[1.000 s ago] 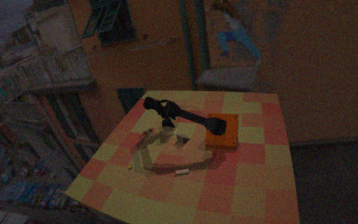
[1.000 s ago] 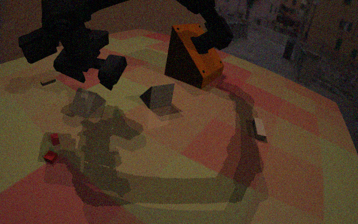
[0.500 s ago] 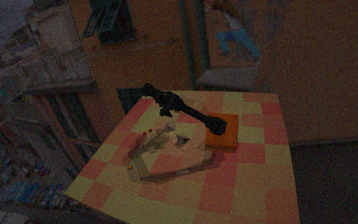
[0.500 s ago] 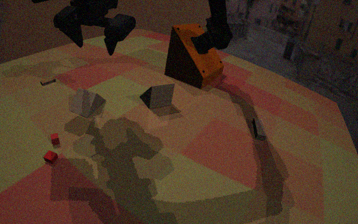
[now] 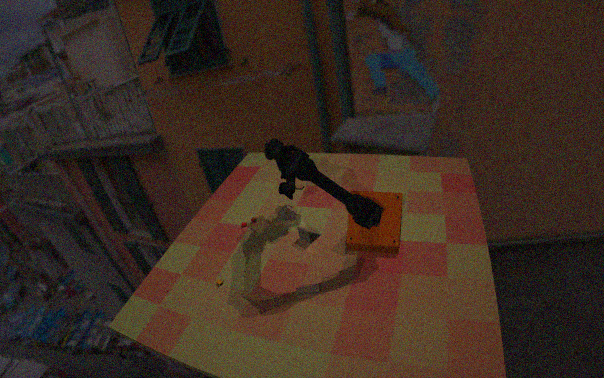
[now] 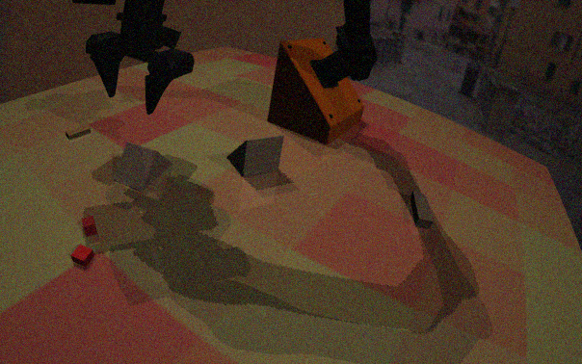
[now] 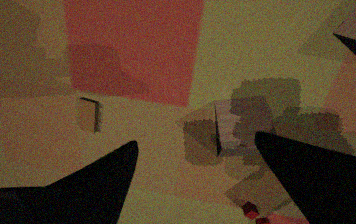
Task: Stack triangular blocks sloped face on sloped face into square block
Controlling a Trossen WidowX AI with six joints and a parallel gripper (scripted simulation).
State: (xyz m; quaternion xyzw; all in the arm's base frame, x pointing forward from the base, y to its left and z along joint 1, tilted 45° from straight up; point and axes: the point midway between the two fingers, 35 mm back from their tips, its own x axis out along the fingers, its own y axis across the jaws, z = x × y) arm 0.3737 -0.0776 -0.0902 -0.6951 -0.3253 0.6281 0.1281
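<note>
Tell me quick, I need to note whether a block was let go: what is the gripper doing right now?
Gripper: open, holding nothing, raised above the table; a gray triangular block lies below it.

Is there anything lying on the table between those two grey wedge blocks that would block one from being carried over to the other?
Nothing visible does. Between the pale wedge under the open gripper and the darker wedge lies only checkered table and shadow.

Checkered table (image 6: 482,270) carries 2 triangular blocks (image 6: 257,155), orange base (image 6: 337,103), perhaps 2 red cubes (image 6: 82,253).
</note>
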